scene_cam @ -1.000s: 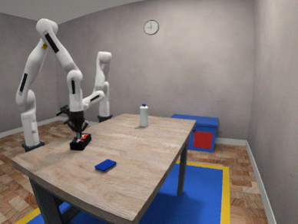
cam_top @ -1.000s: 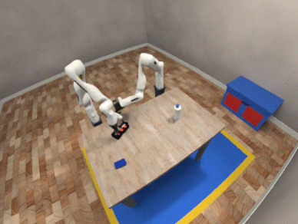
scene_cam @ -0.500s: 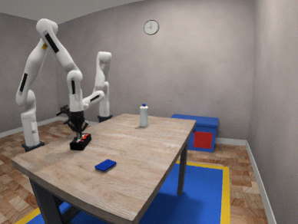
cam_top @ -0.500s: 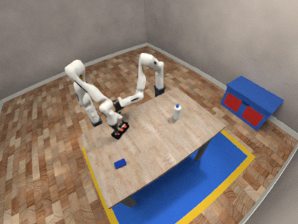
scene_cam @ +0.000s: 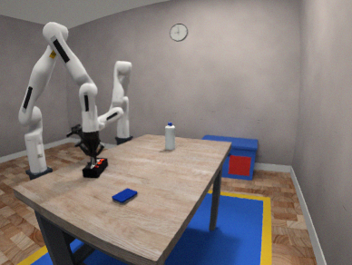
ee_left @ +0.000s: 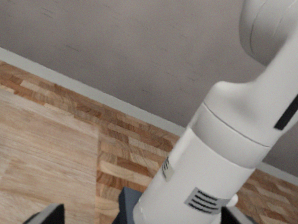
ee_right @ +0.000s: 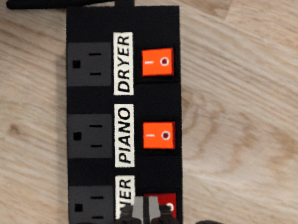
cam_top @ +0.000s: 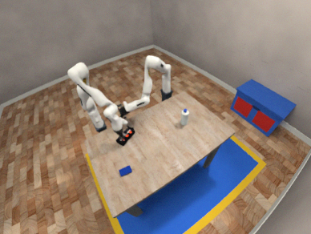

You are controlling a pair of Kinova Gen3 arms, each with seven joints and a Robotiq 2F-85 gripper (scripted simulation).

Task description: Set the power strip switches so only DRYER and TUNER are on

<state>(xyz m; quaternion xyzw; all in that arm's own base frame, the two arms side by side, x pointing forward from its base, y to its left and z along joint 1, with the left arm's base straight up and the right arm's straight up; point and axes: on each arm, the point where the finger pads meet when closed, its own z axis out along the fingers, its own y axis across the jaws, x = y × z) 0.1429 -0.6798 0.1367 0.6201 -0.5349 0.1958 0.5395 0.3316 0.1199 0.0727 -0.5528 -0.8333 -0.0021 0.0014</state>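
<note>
Label (ee_right: 125, 186) at right gripper (cam_top: 127, 131) (scene_cam: 93, 159) (ee_right: 145, 200): first letters hidden. Red switch (ee_right: 168, 202) behind fingertips: partly covered. Left gripper (cam_top: 121, 109) (scene_cam: 73, 132) (ee_left: 140, 215): fingertips blurred, cut off.

On the table (cam_top: 160, 148) (scene_cam: 136, 168), my power strip (cam_top: 125, 136) (scene_cam: 95, 168) (ee_right: 124, 100) sits left of the bottle (cam_top: 184, 117) (scene_cam: 170, 137) in the exterior view. The sponge-like block (cam_top: 125, 171) (scene_cam: 124, 196) lies in front of both, nearer that camera.

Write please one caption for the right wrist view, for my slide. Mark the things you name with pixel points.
Closed right pincer (cam_top: 125, 130) (scene_cam: 93, 159) (ee_right: 146, 200) over the dark red switch (ee_right: 169, 201), below the bright orange DRYER (ee_right: 157, 62) and PIANO (ee_right: 159, 135) switches.
</note>
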